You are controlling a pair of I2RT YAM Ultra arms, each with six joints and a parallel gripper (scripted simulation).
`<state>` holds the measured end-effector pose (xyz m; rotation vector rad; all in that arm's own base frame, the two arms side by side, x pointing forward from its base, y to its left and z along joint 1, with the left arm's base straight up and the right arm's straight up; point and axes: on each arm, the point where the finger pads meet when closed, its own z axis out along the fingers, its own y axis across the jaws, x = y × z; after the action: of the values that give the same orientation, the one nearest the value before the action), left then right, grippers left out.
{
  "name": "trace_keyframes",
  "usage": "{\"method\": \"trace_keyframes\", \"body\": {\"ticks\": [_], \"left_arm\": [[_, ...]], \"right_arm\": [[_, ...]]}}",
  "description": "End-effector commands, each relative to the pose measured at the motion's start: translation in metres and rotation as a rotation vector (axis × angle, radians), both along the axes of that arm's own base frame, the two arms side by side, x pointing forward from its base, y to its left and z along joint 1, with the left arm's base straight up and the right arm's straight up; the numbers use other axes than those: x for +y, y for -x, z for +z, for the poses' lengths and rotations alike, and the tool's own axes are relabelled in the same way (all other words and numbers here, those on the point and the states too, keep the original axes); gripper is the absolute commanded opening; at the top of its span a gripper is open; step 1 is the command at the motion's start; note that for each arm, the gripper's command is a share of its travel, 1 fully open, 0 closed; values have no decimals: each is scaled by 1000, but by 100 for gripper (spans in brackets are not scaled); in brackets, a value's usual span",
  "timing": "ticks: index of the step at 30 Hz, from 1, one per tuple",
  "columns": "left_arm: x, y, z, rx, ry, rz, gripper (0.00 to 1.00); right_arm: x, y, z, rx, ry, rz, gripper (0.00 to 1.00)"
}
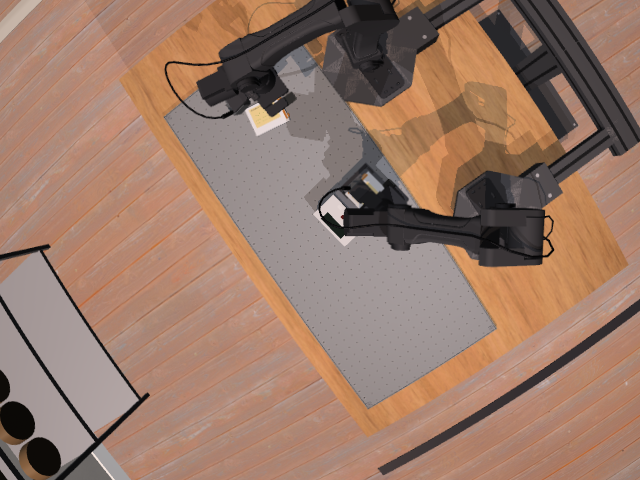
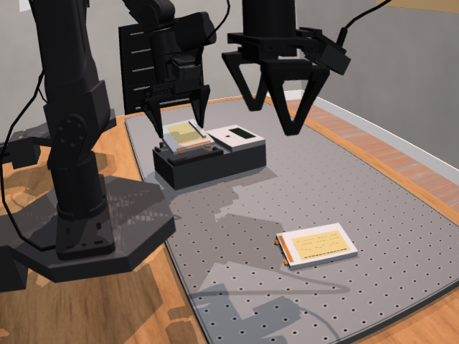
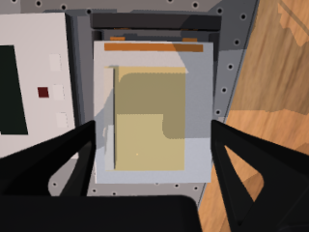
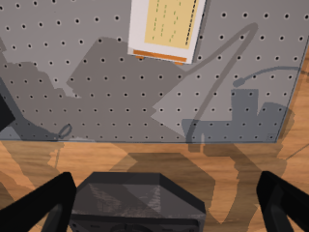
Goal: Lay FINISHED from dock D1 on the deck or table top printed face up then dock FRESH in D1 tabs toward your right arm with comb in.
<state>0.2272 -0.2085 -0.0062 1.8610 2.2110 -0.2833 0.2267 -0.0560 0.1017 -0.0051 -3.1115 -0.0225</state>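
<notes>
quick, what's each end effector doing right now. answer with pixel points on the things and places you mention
Left end effector [image 2: 181,130] [image 3: 154,128]: closed on the fresh cassette [image 2: 185,134] [image 3: 151,121], tilted over the dock [image 2: 222,163] [image 3: 156,21].
Right end effector [image 2: 273,120] [image 4: 166,181]: open, holding nothing.

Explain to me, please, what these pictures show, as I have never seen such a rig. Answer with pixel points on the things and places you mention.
These are two black robot arms, each ending in a two-fingered tool. One picture looks down from above, one from outside, and each arm's wrist camera gives another. On the perforated deck [image 1: 387,310] [image 2: 370,207] [image 3: 140,6] [image 4: 97,87] lie the dock [image 1: 336,206] [image 2: 222,163] [image 3: 34,29] and finished cassette [image 1: 266,121] [image 2: 320,244] [image 4: 166,24]. The left tool [image 2: 181,130] [image 3: 154,128] grips the fresh cassette [image 1: 373,182] [image 2: 183,133] [image 3: 150,145], tilted at the dock; the right tool [image 1: 281,103] [image 2: 273,121] [image 4: 164,182] is open and empty.
</notes>
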Motion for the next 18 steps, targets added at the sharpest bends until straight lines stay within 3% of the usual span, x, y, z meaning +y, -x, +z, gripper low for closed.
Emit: {"method": "trace_keyframes", "body": {"ticks": [1,18], "left_arm": [[-7,-10,12,-30,37,5,0],[-7,-9,10,-26,33,2,0]], "right_arm": [[-6,-6,11,-29,14,-8,100],[-6,-6,11,-29,14,-8,100]]}}
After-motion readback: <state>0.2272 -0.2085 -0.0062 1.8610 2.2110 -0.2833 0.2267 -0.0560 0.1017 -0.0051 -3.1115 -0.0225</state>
